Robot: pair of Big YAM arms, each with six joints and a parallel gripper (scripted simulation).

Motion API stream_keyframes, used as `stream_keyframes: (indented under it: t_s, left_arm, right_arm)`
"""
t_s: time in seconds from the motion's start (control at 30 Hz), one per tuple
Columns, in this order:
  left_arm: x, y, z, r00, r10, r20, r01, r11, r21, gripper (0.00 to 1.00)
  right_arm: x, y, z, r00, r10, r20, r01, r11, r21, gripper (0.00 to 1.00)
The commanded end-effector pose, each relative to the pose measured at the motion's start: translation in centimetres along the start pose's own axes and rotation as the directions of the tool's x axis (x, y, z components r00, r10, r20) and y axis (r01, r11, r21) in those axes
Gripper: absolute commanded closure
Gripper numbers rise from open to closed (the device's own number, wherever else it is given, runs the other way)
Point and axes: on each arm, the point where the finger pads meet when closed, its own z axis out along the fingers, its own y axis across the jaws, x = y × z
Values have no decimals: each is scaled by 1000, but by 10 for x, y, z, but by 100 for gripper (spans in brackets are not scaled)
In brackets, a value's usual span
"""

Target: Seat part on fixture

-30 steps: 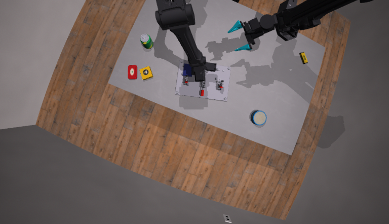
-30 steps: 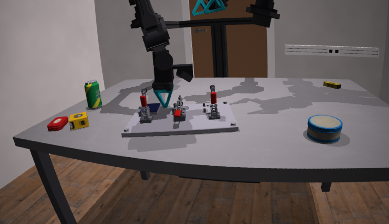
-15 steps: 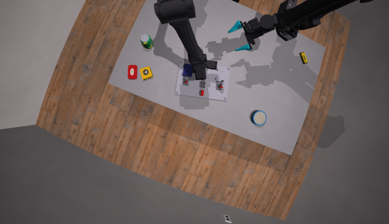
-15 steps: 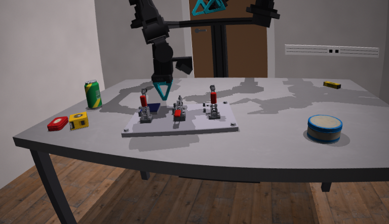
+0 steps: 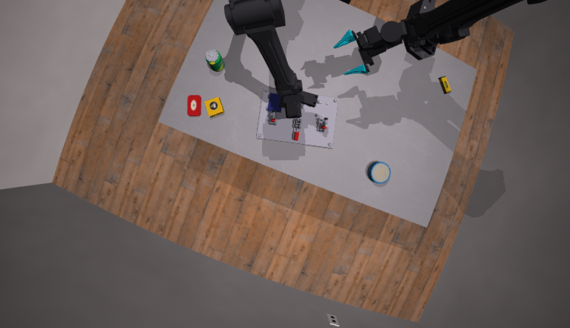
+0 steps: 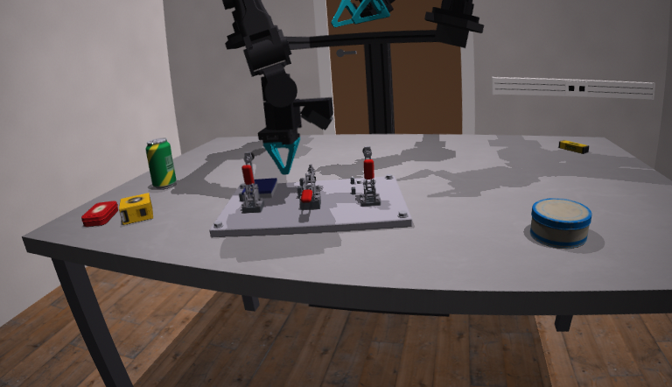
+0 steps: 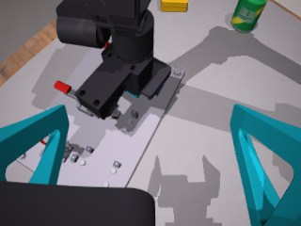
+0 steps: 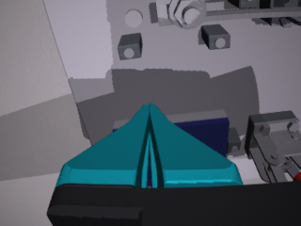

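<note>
The part is a small dark blue block (image 5: 274, 102) at the back left corner of the grey fixture plate (image 5: 298, 122). It also shows in the exterior view (image 6: 265, 185) and in the right wrist view (image 8: 201, 132). My right gripper (image 6: 283, 168) is shut and empty, and points down just beside the part. In the right wrist view its closed tips (image 8: 150, 109) sit over the part's edge; I cannot tell if they touch. My left gripper (image 5: 350, 58) (image 6: 357, 10) is open and empty, high above the table behind the fixture.
Three toggle clamps with red handles (image 6: 248, 174) (image 6: 307, 195) (image 6: 368, 168) stand on the plate. A green can (image 5: 214, 60), a red tin (image 5: 194, 105) and a yellow box (image 5: 213, 106) lie beyond the part's end of the plate. A round blue-rimmed tin (image 5: 379, 172) and a yellow level (image 5: 444, 84) lie on the other side.
</note>
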Motion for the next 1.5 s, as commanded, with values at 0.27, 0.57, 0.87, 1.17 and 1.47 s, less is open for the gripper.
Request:
stream_keyframes:
  t_s: [0.27, 0.57, 0.87, 1.17, 1.47]
  left_arm:
    - [-5, 1, 1, 1000, 0, 16, 0, 1000, -5, 0]
    - [-5, 1, 1, 1000, 0, 16, 0, 1000, -5, 0]
    - [-5, 1, 1, 1000, 0, 16, 0, 1000, -5, 0]
    - [-5, 1, 1, 1000, 0, 16, 0, 1000, -5, 0]
    - [-5, 1, 1, 1000, 0, 16, 0, 1000, -5, 0]
  right_arm:
    - [7, -4, -11, 878, 476, 39, -477, 879, 19, 100]
    - [28, -7, -19, 597, 799, 74, -802, 597, 21, 100]
    - [36, 8, -13, 350, 934, 70, -936, 351, 4, 100]
    - [65, 48, 2, 103, 994, -23, -995, 103, 10, 100]
    - [60, 44, 1, 139, 990, -12, -990, 139, 8, 100]
